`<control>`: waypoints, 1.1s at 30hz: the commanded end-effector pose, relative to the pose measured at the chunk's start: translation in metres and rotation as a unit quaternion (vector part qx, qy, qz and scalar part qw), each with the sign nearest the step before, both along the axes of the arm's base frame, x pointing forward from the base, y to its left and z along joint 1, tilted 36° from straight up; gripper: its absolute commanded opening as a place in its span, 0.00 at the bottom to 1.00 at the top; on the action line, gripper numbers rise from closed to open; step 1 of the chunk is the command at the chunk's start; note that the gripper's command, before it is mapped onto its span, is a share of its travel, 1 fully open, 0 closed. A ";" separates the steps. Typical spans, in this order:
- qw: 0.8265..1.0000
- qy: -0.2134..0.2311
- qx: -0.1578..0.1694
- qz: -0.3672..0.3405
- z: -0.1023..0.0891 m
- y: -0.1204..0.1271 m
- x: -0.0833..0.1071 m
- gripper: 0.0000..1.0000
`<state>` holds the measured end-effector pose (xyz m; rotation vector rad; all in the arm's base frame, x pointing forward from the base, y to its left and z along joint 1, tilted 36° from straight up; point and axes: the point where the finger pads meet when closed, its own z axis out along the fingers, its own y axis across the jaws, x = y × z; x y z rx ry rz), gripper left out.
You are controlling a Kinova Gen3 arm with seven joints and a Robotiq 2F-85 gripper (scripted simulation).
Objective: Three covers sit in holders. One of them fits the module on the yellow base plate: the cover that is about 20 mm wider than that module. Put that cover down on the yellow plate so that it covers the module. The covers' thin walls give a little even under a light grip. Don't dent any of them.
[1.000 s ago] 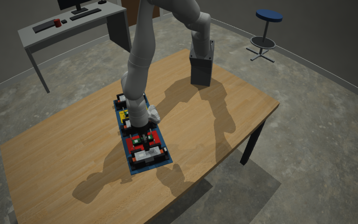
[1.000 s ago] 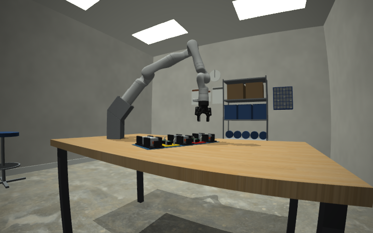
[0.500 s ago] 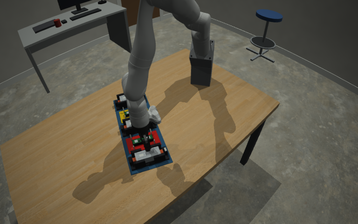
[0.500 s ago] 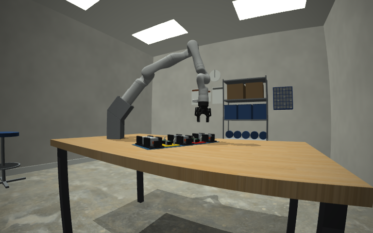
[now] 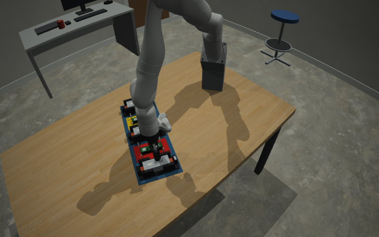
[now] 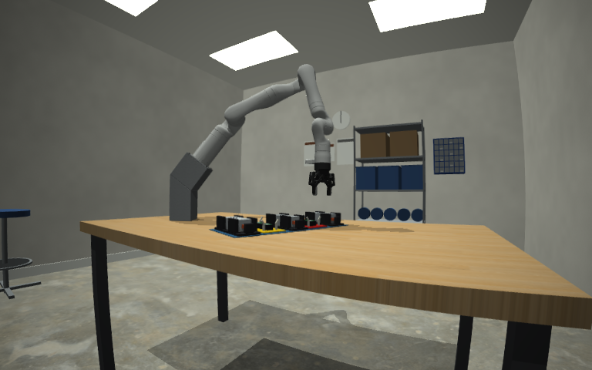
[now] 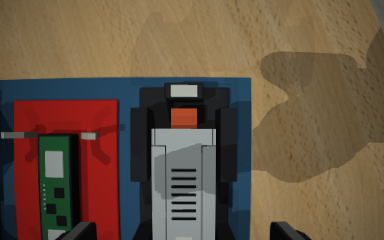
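A blue mat [image 5: 146, 142] on the wooden table carries three grey covers in black holders, a yellow plate and a red plate. The nearest cover [image 5: 155, 163] lies in its holder at the mat's front end, and it shows in the wrist view [image 7: 184, 185] with vent slots on top. A second cover [image 5: 135, 130] and a third cover [image 5: 129, 103] sit further back, partly hidden by the arm. The yellow plate [image 5: 130, 121] with its green module is mostly hidden behind the arm. My gripper [image 6: 321, 185] is open and empty, well above the red plate [image 5: 152, 148] and the nearest cover.
The red plate holds a green circuit module [image 7: 56, 187]. The arm's grey base block [image 5: 212, 72] stands at the table's far side. The mat ends close to the table's front edge [image 5: 195, 192].
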<state>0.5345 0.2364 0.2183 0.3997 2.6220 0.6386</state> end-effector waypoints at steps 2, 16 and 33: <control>1.000 -0.002 0.001 -0.001 0.001 0.000 0.003 1.00; 1.000 -0.001 0.001 -0.001 -0.001 0.000 0.004 1.00; 1.000 0.000 0.002 -0.002 -0.008 0.002 0.007 1.00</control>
